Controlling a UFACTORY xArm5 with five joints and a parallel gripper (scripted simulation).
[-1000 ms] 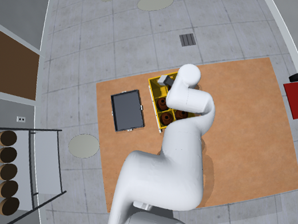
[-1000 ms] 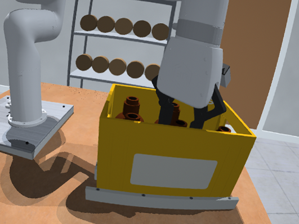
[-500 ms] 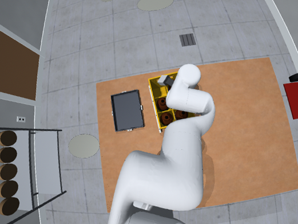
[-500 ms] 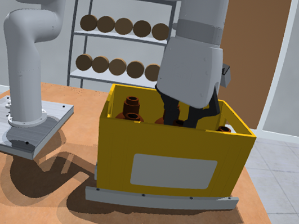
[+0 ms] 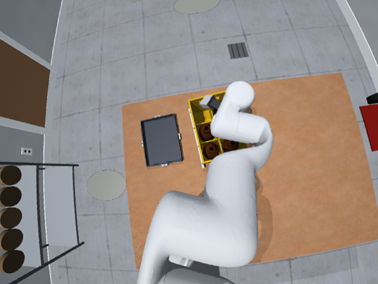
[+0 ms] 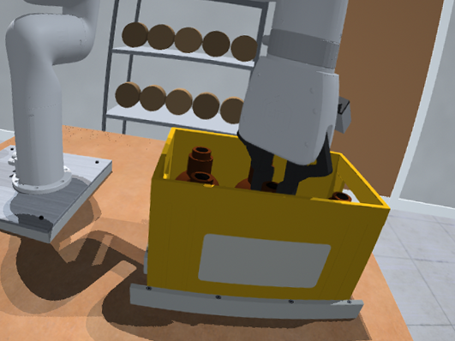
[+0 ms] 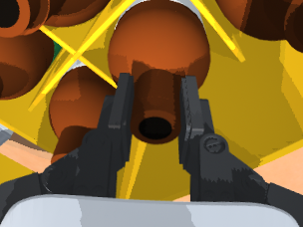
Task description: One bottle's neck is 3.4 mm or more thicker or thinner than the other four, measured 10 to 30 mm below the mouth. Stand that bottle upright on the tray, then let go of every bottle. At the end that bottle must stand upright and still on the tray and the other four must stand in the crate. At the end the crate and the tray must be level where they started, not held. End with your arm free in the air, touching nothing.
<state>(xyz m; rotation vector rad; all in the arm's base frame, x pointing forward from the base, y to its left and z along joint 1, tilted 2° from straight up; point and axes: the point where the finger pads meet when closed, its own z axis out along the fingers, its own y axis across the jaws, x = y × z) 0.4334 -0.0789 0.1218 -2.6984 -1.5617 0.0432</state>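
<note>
The yellow crate (image 5: pixel 193 120) (image 6: pixel 177 235) (image 7: pixel 239 107) holds the brown bottles. My gripper (image 6: pixel 273 189) (image 7: pixel 156 94) is down inside it, shut on the neck of the middle bottle (image 7: pixel 159 45) on the side nearest the exterior camera. The fingers lie on either side of that neck, below its mouth. Other bottles stand around it: two on the left side in the top view, an upper one (image 5: pixel 206 132) and a lower one (image 5: pixel 211 151), and another (image 5: pixel 230 145) beside the lower one. A further bottle (image 6: pixel 341 197) shows at the right end in the exterior view. The dark tray (image 5: pixel 161 139) holds nothing.
The arm (image 5: pixel 224 189) reaches over the crate and hides part of it in the top view. The upper-left crate compartment shows no bottle there. Small metal brackets surround the tray, and a grey rail (image 6: pixel 246 308) runs along the crate's base. A shelf rack stands beyond the mat.
</note>
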